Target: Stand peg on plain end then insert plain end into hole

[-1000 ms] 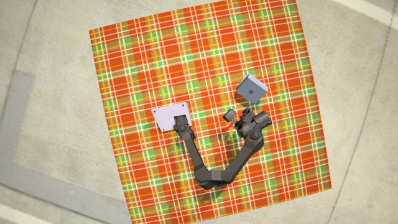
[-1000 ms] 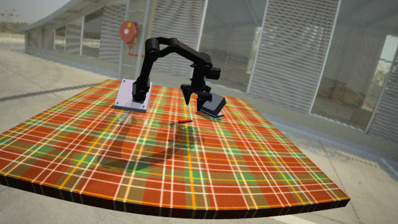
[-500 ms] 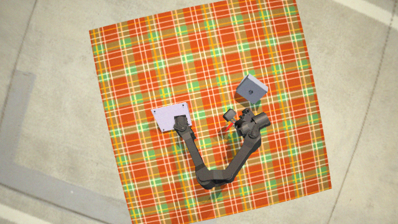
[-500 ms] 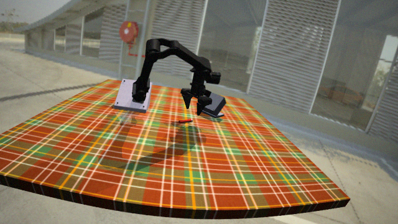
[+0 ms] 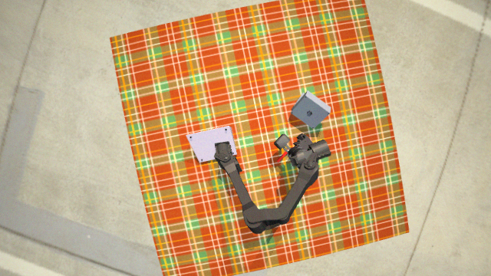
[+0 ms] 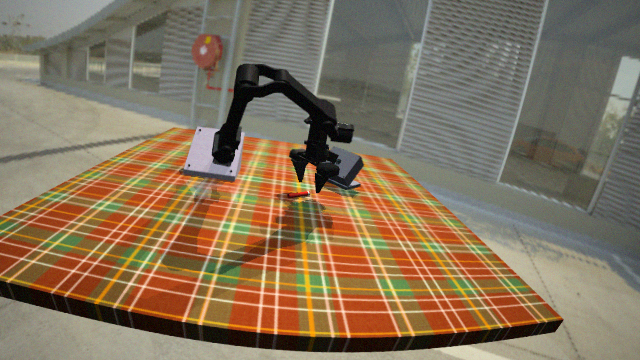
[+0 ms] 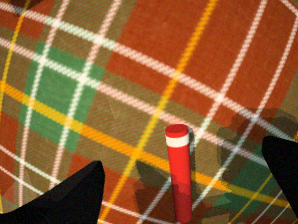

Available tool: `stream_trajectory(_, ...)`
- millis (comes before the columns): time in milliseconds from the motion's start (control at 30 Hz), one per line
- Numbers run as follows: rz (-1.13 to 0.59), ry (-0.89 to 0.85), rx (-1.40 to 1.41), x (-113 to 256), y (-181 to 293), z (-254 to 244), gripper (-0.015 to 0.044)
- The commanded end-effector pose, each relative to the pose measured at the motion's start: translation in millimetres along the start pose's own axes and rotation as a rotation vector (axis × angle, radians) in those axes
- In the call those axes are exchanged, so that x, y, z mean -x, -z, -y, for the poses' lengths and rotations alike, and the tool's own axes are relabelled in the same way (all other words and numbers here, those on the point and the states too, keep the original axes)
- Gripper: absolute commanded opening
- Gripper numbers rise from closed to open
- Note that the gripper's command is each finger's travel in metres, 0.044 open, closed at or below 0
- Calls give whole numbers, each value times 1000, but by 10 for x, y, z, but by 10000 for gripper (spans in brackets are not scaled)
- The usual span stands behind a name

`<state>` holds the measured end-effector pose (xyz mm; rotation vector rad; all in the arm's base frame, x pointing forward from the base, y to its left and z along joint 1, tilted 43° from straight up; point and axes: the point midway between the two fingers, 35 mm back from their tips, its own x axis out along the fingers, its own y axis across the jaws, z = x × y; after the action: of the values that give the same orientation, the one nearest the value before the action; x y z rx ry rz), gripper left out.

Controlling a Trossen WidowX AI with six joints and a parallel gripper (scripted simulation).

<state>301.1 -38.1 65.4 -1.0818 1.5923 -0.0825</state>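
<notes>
The red peg (image 5: pixel 282 156) (image 6: pixel 298 194) (image 7: pixel 180 175) lies on its side on the checked table. Its white band (image 7: pixel 177 140) is at the upper end in the wrist view, and the plain end points toward the bottom edge. My gripper (image 5: pixel 291 140) (image 6: pixel 309 186) (image 7: pixel 187 158) is open and empty, pointing down above the peg. In the wrist view the peg shows between the two spread fingertips, which stand clear of it. The grey sloped panel (image 5: pixel 317 110) (image 6: pixel 349 168) has one dark hole (image 5: pixel 309 113) in its face. The hole is hidden in the exterior view.
The arm's base stands on a tilted lilac plate (image 5: pixel 205 147) (image 6: pixel 199 157) with dark screws, left of the peg. The panel stands close behind the gripper in the exterior view. The arm reaches over the checked table (image 5: pixel 215 92) (image 6: pixel 240 300).
</notes>
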Motion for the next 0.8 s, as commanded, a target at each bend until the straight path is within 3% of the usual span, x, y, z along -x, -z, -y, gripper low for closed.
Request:
stream_trajectory(0,-7,1,10,-85,21,-19,440)
stream_trajectory(400,-8,4,9,-247,43,-20,440)
stream_trajectory(767,-8,4,9,-247,43,-20,151)
